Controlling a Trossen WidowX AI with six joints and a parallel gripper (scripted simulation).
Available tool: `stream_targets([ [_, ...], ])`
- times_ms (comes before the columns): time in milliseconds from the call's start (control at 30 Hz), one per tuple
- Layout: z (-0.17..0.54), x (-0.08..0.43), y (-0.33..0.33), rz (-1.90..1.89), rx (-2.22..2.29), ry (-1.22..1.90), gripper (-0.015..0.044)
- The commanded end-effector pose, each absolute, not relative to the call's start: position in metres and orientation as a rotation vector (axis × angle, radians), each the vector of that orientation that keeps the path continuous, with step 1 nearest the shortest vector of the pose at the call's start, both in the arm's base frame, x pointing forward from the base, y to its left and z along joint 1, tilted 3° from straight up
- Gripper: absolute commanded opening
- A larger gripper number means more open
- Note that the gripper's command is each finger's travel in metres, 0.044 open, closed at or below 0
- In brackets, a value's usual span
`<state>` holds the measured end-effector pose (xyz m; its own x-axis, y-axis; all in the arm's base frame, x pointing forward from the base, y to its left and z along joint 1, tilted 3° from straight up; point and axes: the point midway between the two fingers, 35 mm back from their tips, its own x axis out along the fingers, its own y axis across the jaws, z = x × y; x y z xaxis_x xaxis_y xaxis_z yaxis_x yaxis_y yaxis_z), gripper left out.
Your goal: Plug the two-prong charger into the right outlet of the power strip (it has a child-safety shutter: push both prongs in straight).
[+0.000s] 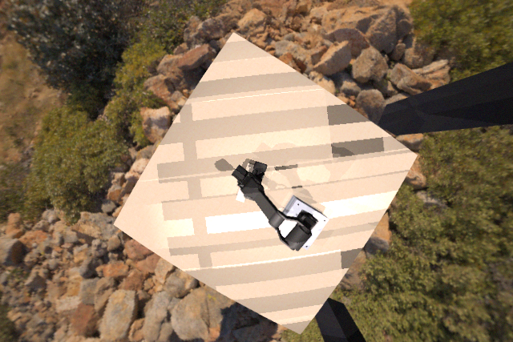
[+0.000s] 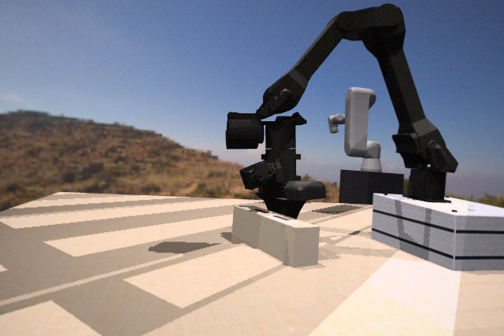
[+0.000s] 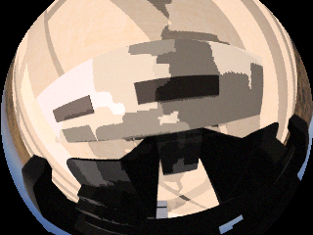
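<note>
The pale power strip (image 1: pixel 240 195) (image 2: pixel 260 227) (image 3: pixel 235 105) lies on the table, mostly hidden under the arm in the top view. Its top shows two dark rectangular recesses in the wrist view, a smaller one (image 3: pixel 73 109) at left and a wider one (image 3: pixel 177 89) near the middle. My gripper (image 2: pixel 294 213) (image 3: pixel 174 132) points down and is shut on the dark charger (image 3: pixel 179 159). In the wrist view the charger sits just below the strip's near long edge. In the exterior view the fingertips are low, at the strip's top edge. The prongs are hidden.
The arm's white base block (image 1: pixel 317 226) (image 2: pixel 415 234) stands beside the strip. A grey robot arm (image 2: pixel 354 124) stands on a dark block (image 2: pixel 360 186) in the background. Striped shadows cross the table (image 1: pixel 256 122) (image 2: pixel 227 271) and the strip, blurring edges in the wrist view.
</note>
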<state>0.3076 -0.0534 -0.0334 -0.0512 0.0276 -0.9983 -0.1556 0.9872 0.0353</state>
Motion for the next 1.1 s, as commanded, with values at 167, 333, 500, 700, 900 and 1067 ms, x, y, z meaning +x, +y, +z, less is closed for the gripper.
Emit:
stream_targets([
  [167,-0.0302,0.3146,-0.0529,0.151,-0.098,1.589,0.0],
  [333,-0.0295,0.3148,-0.0529,0.151,-0.098,1.589,0.0],
  [500,-0.0289,0.315,-0.0529,0.151,-0.098,1.589,0.0],
  [700,-0.0286,0.3156,-0.0528,0.151,-0.098,1.589,0.0],
  [900,-0.0293,0.3158,-0.0528,0.151,-0.098,1.589,0.0],
  [1067,-0.0299,0.3159,-0.0528,0.151,-0.098,1.589,0.0],
])
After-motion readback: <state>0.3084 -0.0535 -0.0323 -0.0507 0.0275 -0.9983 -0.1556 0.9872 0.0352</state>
